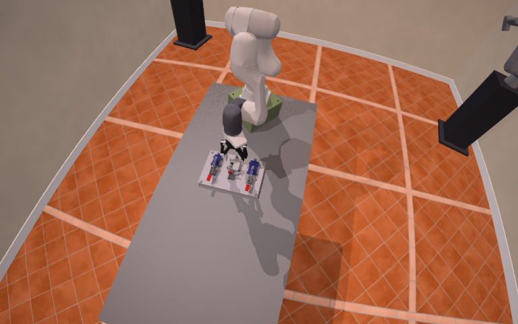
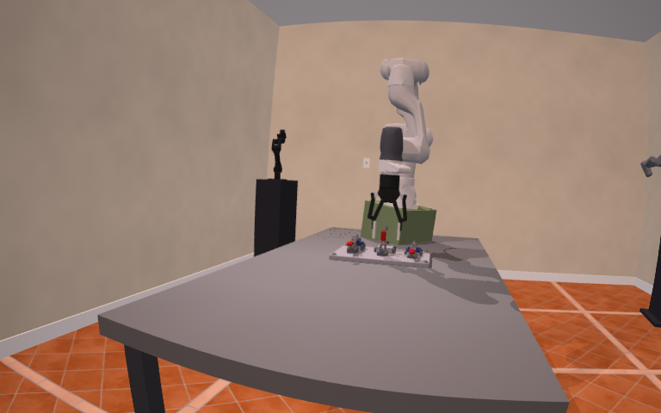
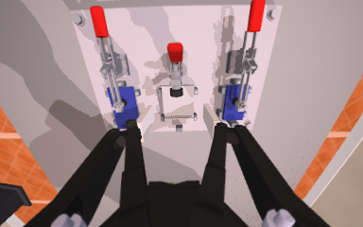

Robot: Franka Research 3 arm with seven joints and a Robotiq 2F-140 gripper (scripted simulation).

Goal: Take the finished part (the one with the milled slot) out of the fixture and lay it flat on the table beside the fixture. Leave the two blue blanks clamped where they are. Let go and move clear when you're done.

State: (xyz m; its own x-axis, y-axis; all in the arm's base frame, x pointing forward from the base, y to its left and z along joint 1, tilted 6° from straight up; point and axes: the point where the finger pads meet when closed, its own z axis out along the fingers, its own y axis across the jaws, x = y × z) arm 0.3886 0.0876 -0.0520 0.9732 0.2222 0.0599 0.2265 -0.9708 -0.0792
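A pale fixture plate (image 1: 225,187) (image 2: 341,255) (image 3: 151,28) lies on the grey table (image 1: 191,248) (image 2: 341,316). It holds two blue blanks (image 1: 216,159) (image 1: 252,167) (image 3: 122,101) (image 3: 233,101) at the sides, each under a toggle clamp with its red handle (image 3: 99,21) (image 3: 256,14) lying flat. The pale grey finished part (image 1: 235,165) (image 3: 177,105) sits in the middle station. Its clamp's red handle (image 2: 383,235) (image 3: 175,51) stands upright. My gripper (image 1: 233,154) (image 2: 387,231) (image 3: 178,111) is open and empty. It points down, a little above the plate, with its fingers spread either side of the middle part.
The arm's green base block (image 1: 272,106) (image 2: 419,224) stands on the table just behind the fixture. Black camera pillars (image 1: 189,22) (image 1: 473,114) (image 2: 275,214) stand on the floor away from the table. The table's edge runs near the fixture's right side (image 3: 331,156).
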